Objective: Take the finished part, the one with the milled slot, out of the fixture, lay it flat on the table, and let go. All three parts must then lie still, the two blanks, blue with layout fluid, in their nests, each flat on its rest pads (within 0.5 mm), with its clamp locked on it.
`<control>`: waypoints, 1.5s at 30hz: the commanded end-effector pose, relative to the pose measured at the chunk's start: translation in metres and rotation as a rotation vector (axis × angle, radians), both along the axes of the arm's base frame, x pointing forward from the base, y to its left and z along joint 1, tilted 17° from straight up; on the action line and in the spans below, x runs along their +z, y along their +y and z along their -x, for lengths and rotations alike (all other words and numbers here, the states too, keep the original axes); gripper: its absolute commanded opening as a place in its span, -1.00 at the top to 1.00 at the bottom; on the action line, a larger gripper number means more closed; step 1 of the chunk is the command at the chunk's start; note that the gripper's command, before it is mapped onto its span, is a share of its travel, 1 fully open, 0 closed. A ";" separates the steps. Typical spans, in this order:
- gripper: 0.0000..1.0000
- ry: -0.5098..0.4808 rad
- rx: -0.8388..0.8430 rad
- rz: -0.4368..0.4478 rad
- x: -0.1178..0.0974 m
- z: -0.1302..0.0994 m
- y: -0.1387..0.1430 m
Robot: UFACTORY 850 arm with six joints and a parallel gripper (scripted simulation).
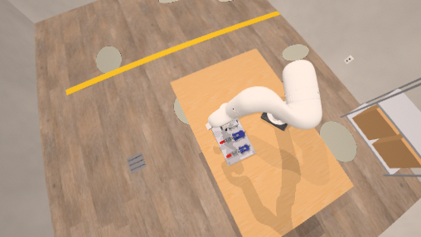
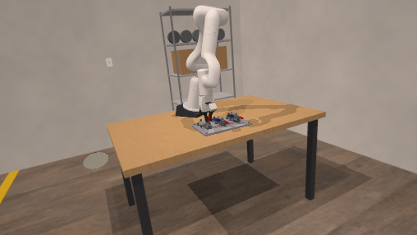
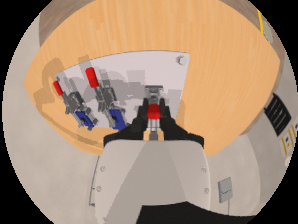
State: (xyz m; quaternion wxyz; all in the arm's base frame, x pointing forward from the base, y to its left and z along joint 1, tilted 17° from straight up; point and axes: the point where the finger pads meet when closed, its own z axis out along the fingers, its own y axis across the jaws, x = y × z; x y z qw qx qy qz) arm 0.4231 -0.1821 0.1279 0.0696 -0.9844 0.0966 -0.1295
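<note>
Wrist view shows the hand (image 3: 154,129) clenched on the red handle (image 3: 153,111) of a clamp, at the right end of the grey fixture plate (image 3: 174,72). The finished part itself I cannot make out; it should be under this clamp, but the fingers and the clamp hide that nest. Left of the hand stand two other clamps (image 3: 101,90) with red handles, and near each one lies a blue blank (image 3: 117,119) in its nest. The closer of these two clamps is just beside the left finger, so the room on that side is narrow.

In the top view the fixture plate (image 1: 232,142) lies near the left long edge of the table (image 1: 290,182), with the white arm (image 1: 265,105) reaching over its far end. Much bare wood of the table is on the right and near side of the plate. The arm base (image 1: 274,120) stands at the far right of the plate.

Exterior view shows a metal shelf (image 2: 197,53) behind the arm, grey walls and a wooden floor (image 2: 349,197) with a yellow line (image 2: 7,182) at the left.
</note>
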 end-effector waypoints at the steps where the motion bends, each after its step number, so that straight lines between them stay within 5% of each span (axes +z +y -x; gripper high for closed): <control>1: 1.00 -0.001 0.000 0.001 0.000 0.000 0.000; 45: 1.00 -0.001 0.000 0.001 -0.001 0.004 0.001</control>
